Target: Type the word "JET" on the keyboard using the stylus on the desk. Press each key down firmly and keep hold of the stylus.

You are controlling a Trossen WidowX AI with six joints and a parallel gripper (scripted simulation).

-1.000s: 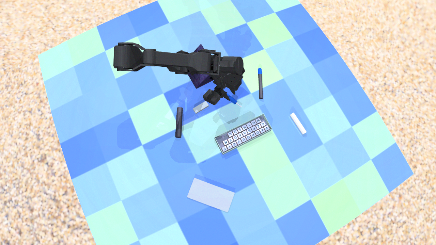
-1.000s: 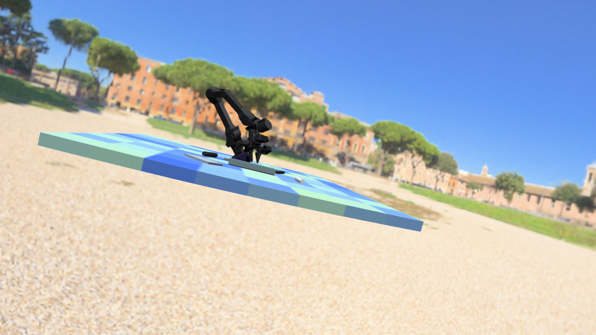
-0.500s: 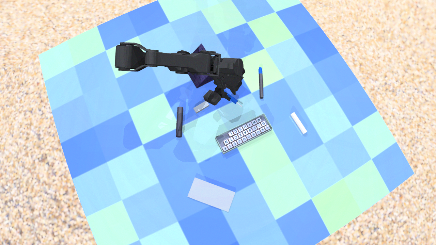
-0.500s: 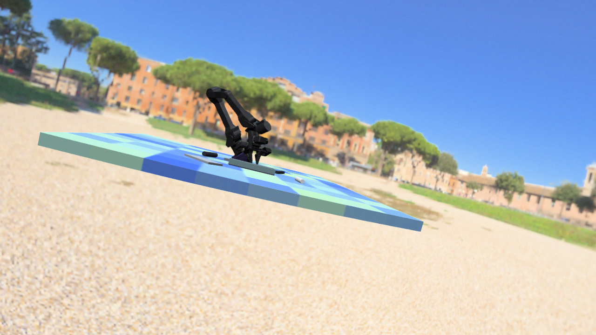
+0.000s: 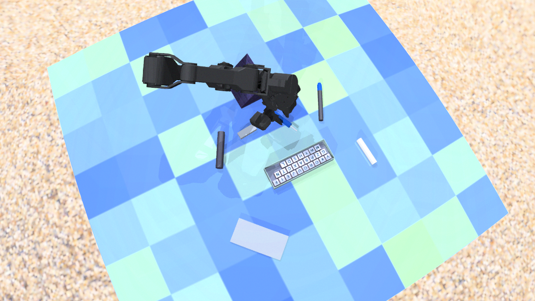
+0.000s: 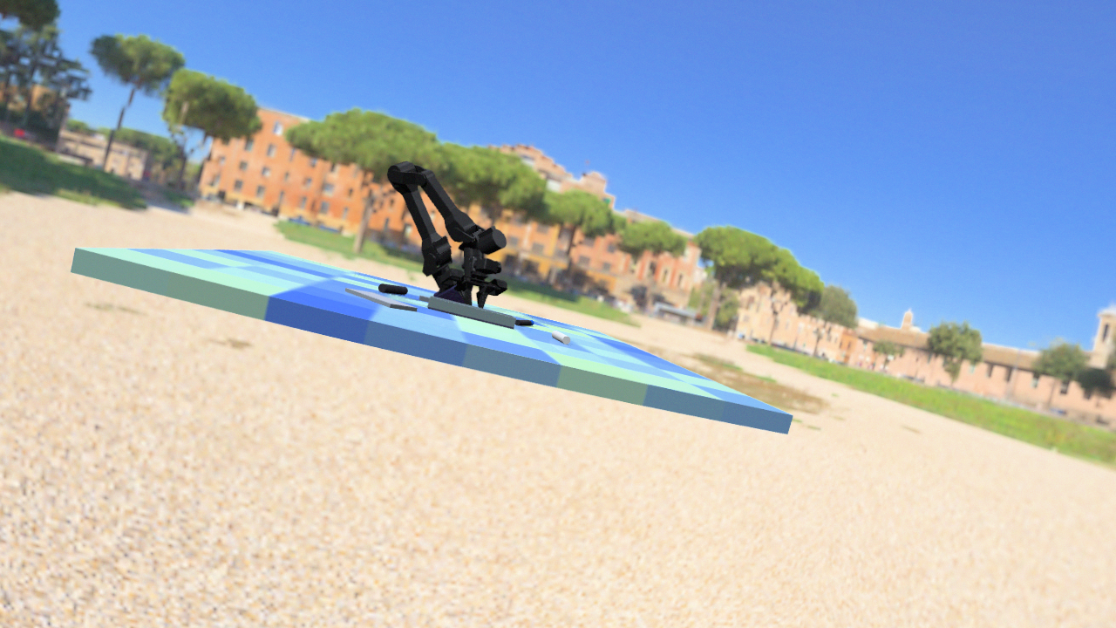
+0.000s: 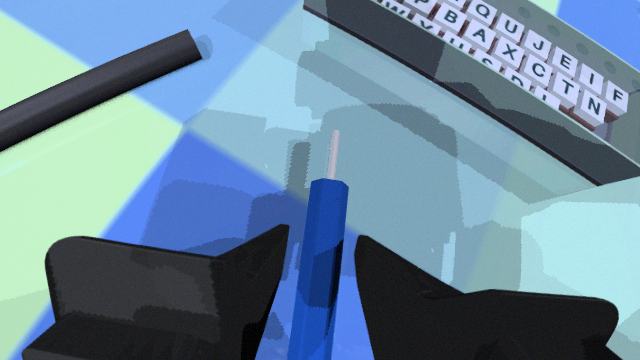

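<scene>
The stylus (image 5: 285, 119) (image 7: 322, 250), blue with a thin pale tip, lies near the keyboard's long side with its tip toward it. My gripper (image 5: 284, 118) (image 7: 322, 239) is partly open around the stylus, one finger on each side. In the wrist view a gap shows between the stylus and each fingertip. The stylus's rear end is hidden under the arm. The keyboard (image 5: 268, 179) (image 6: 470, 312) (image 7: 400, 45) is a grey-walled tray of white letter keys. The J key (image 5: 294, 173) (image 7: 537, 45), E key (image 5: 287, 176) (image 7: 565, 61) and T key (image 5: 283, 171) (image 7: 566, 86) are near its F end.
A black pen with a blue end (image 5: 320, 106) (image 7: 100, 90) lies beyond the stylus. A black cylinder (image 5: 220, 149) (image 6: 392, 289), a small grey block (image 5: 245, 132), a white stick (image 5: 366, 151) (image 6: 561, 337) and a pale flat slab (image 5: 260, 238) (image 6: 380, 299) also lie on the desk.
</scene>
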